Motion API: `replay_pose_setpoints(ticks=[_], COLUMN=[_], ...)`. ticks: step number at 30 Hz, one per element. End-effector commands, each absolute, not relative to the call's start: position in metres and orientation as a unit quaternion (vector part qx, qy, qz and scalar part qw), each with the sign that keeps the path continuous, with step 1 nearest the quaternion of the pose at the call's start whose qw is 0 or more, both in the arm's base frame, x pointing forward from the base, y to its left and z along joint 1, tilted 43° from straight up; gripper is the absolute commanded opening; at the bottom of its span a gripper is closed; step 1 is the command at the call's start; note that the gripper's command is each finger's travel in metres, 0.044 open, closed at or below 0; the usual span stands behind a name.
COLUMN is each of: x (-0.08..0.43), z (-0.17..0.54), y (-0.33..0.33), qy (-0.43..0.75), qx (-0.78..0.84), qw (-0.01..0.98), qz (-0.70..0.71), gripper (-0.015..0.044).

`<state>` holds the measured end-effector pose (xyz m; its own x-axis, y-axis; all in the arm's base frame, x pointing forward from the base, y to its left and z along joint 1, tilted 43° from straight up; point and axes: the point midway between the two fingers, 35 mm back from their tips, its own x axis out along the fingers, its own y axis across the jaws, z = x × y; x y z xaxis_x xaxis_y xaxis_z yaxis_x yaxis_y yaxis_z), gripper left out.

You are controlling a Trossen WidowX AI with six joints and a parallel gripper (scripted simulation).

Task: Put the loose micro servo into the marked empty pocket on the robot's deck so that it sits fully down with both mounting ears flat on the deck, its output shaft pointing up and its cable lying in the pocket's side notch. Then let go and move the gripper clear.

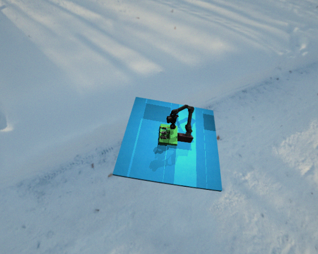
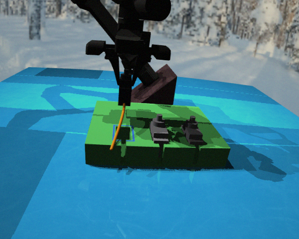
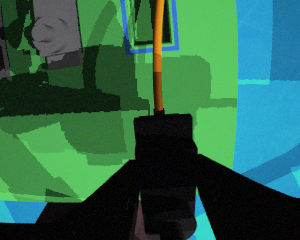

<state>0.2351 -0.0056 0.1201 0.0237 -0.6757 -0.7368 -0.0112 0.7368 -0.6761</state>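
Observation:
The gripper (image 1: 172,126) (image 2: 125,81) (image 3: 166,171) is shut on the loose servo (image 2: 124,97) (image 3: 164,131), a near-black block too dark to show its shaft and ears clearly. It is held above the rear part of the green deck (image 1: 173,141) (image 2: 100,133) (image 3: 222,60), behind the marked pocket. The orange cable (image 2: 121,118) (image 3: 158,60) runs from the servo towards the camera in the exterior view and crosses over the pocket's blue outline (image 2: 133,134) (image 3: 140,51). The pocket (image 2: 123,133) is empty. Its side notch (image 2: 123,150) opens in the deck's front face.
Two grey servos (image 2: 159,129) (image 2: 193,132) stand seated in the deck, shafts up, to the right of the pocket in the exterior view. The reddish-brown arm base (image 1: 185,137) (image 2: 167,87) stands behind the deck. All stand on a blue table top (image 1: 142,161) (image 2: 154,205).

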Motion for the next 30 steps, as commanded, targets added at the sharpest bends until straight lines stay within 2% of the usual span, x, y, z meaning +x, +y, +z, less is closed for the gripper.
replay_pose_setpoints(ticks=[1,30], x=[0.237,0.344], z=[0.121,0.122], y=[-0.006,-0.002], qy=[0.654,0.652], qx=[-0.27,-0.269], qw=[0.663,0.665], qz=[-0.244,-0.245], gripper=[0.0,0.0])
